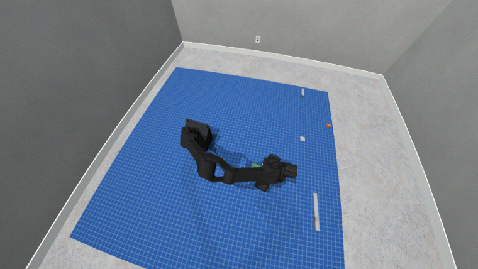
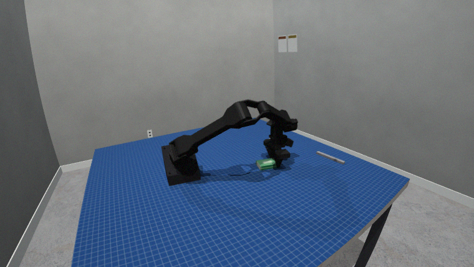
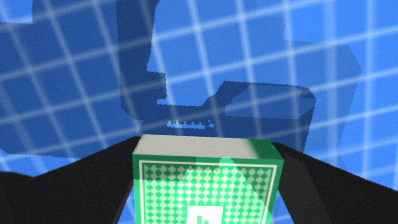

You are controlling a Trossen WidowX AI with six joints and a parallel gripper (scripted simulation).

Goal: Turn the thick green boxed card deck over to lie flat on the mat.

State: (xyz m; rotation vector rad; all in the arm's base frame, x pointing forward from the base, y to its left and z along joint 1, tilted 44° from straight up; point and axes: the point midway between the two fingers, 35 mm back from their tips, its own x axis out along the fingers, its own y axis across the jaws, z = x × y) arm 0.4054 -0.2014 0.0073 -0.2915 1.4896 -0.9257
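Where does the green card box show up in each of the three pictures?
Top: only a small corner of the green card box peeks out beside the arm's wrist, right of centre.
Exterior: it lies on the mat just left of the gripper, box at.
Wrist: it fills the bottom centre, between the jaws.
Shared landmark: the black wrist.

Top looks down, exterior faces sideways from afar, wrist sits close; all share the mat (image 1: pixel 166 200).
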